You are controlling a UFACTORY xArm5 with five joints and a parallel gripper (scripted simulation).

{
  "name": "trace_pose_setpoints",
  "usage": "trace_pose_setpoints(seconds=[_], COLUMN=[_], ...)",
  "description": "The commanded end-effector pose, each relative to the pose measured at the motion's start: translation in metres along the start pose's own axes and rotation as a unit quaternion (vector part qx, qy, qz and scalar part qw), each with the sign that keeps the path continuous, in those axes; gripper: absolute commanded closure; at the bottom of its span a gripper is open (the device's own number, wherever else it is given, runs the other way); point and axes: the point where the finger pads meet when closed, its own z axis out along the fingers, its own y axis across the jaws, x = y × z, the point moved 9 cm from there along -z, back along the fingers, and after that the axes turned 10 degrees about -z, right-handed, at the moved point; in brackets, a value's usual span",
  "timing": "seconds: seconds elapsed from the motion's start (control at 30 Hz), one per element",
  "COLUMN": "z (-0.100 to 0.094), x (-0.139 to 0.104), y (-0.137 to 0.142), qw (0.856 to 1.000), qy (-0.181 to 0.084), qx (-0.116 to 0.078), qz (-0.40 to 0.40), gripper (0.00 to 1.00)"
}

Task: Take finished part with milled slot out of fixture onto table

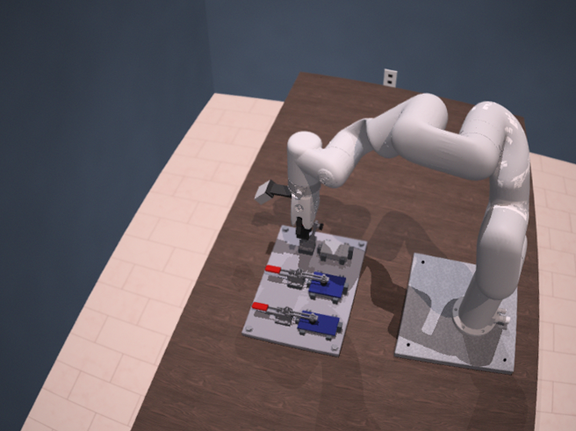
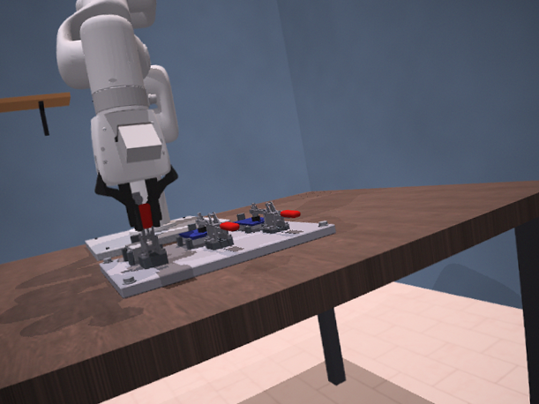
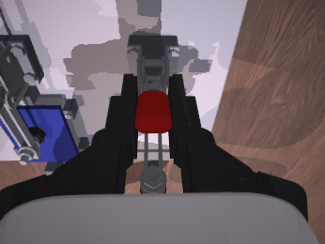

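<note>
at the far end of the grey fixture plate (image 1: 262, 312), the gripper (image 2: 145, 221) points straight down with its black fingers closed on the red handle (image 3: 152, 111) of the third toggle clamp (image 2: 146, 249), which stands upright between them. just beside that clamp, the finished part (image 1: 335, 252), grey and unpainted, sits in its nest on the plate. nearer the camera in the top view, two blue blanks (image 1: 327, 286) (image 1: 318, 324) lie in their own nests, each with a toggle clamp across it and a red handle (image 1: 272, 269) (image 1: 258, 305) lying flat, pointing away from the arm's base plate (image 1: 422, 345). the fixture plate rests on the dark wooden table (image 1: 226, 383), apart from that base plate. in the wrist view one blue blank (image 3: 43, 131) shows to the left of the fingers.
</note>
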Motion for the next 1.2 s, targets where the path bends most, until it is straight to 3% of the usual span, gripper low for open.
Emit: trace_pose_setpoints(seconds=[0.0,1.17], z=[-0.0009,-0.0006], x=[0.0001,-0.003], y=[0.0003,-0.0003], qw=[1.0,1.0], qy=[0.001,0.001], qx=[0.0,0.0], qz=[0.0,0.0], gripper=[1.0,1.0])
